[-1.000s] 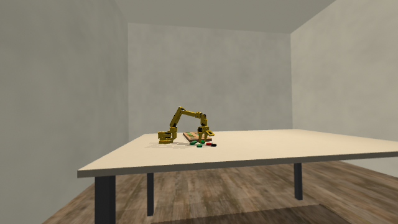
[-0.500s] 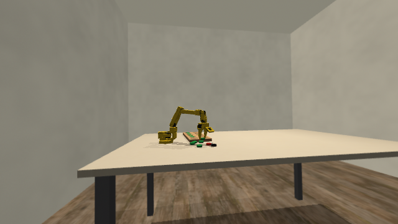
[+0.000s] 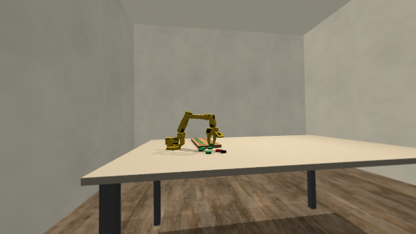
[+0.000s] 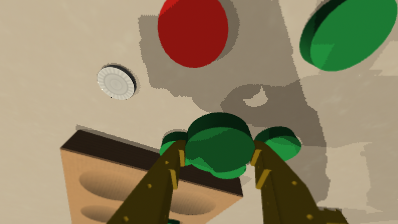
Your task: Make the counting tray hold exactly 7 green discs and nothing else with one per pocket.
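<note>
My gripper (image 4: 218, 150) (image 3: 211, 142) is shut on a green disc (image 4: 221, 141) and holds it above the near end of the wooden counting tray (image 4: 95, 172) (image 3: 196, 142). The tray's nearest pockets (image 4: 102, 180) in the wrist view are empty; farther pockets hold green discs (image 3: 199, 140) in the exterior view. On the table below lie loose green discs (image 4: 283, 143) (image 4: 171, 142) (image 4: 346, 33) (image 3: 208, 151), a red disc (image 4: 193, 31) (image 3: 218, 150), a white disc (image 4: 116, 83) and a black disc (image 3: 223, 151).
The arm's base (image 3: 173, 143) stands left of the tray on the table (image 3: 260, 153). The loose discs lie close together just beyond the tray's near end.
</note>
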`<state>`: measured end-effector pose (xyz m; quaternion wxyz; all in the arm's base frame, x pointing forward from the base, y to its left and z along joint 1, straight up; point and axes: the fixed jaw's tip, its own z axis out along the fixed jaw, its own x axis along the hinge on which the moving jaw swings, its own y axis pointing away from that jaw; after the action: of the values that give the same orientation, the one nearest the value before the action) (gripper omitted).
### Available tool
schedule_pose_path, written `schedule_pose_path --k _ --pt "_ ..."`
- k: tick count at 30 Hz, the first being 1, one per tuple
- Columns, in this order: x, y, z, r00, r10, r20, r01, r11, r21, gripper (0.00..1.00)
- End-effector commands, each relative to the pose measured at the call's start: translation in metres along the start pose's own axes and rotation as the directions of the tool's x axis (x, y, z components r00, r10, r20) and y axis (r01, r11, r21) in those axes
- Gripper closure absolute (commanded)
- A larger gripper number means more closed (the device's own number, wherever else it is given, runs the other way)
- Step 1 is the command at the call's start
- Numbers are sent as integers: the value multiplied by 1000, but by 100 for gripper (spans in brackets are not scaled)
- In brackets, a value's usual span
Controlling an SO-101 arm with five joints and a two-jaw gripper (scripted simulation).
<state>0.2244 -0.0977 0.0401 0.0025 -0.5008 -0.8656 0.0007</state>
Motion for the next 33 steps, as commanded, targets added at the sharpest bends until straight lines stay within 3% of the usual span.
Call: schedule_pose_path --k 1,33 --pt "-9 5 -20 997 0 77 4 998 -55 100" --pt "-8 6 -19 997 -6 73 10 999 -52 100"
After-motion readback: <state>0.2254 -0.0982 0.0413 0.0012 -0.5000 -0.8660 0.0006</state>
